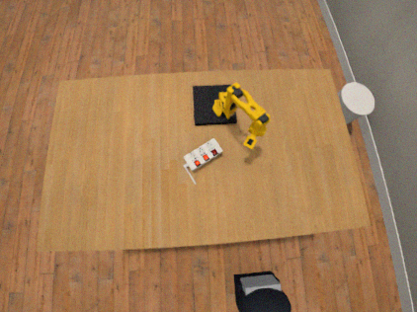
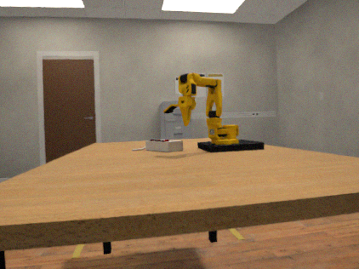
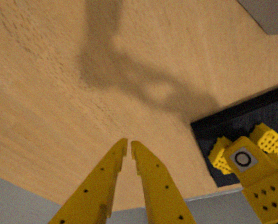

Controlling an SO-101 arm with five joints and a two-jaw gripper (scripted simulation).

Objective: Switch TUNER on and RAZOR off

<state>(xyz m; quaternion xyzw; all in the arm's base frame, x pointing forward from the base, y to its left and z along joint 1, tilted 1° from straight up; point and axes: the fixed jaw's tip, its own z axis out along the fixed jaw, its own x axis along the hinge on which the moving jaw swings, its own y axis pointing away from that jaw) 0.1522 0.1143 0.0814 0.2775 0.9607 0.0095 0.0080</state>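
Hovering above the table (image 1: 124, 200), yellow gripper (image 1: 250, 142): fully closed, holding nothing. White power strip (image 1: 203, 154): flat on table, upright, near gripper but apart; three red switches on top. Black base plate (image 1: 204, 114): behind.

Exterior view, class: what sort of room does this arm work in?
Probably an office or workshop room: a brown door in plain grey walls, ceiling light panels, a wooden floor, and a large wooden table bearing the arm.
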